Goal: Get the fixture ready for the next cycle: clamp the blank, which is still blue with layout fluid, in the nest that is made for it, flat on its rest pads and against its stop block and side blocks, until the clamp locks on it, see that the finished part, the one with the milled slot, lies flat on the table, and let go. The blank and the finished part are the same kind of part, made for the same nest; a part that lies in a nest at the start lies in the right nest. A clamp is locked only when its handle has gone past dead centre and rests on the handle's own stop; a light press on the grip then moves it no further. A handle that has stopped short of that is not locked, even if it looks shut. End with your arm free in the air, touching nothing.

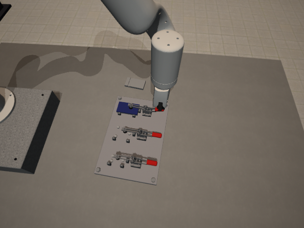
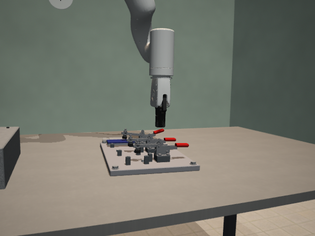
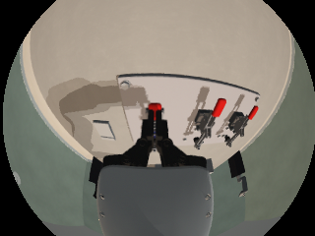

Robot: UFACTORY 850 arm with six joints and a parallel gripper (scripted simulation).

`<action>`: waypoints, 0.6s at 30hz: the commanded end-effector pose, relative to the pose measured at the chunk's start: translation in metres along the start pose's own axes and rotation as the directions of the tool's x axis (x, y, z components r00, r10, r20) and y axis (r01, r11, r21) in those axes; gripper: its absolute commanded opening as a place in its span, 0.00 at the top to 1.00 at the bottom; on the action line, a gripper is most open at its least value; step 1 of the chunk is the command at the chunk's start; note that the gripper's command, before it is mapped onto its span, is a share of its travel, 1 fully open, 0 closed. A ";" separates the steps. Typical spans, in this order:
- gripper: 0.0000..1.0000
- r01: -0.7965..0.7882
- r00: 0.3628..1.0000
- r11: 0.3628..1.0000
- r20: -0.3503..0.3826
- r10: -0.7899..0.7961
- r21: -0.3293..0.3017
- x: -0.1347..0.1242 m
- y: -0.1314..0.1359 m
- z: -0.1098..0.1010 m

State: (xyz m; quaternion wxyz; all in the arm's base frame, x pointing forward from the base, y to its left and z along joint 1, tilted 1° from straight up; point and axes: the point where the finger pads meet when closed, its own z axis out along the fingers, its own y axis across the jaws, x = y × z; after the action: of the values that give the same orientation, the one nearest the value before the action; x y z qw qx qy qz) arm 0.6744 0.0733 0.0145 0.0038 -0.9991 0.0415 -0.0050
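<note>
The blue blank looks flat in the far nest of the fixture plate, beside its blocks. Its clamp arm reaches over it; whether the pad touches is unclear. That clamp's red handle slants upward at its grip end, unlike the other two. My gripper is shut, empty, just above this handle, with a small gap in the exterior view. The finished part lies flat on the table behind the plate, slot showing.
The middle clamp's handle and near clamp's handle lie about level over empty nests. Bolt heads mark the plate's corners. The robot's thick grey base block stands at the left.
</note>
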 end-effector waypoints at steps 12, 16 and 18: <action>1.00 0.000 1.000 1.000 -0.002 0.000 0.000 0.000 0.000 -0.002; 1.00 0.000 1.000 1.000 -0.002 0.000 0.000 0.000 0.000 -0.004; 1.00 0.000 1.000 1.000 -0.002 0.000 0.000 0.000 0.000 -0.005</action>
State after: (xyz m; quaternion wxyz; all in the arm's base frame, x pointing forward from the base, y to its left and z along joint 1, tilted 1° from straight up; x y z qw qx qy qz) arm 0.6729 0.0732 0.0163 0.0038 -0.9991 0.0415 -0.0049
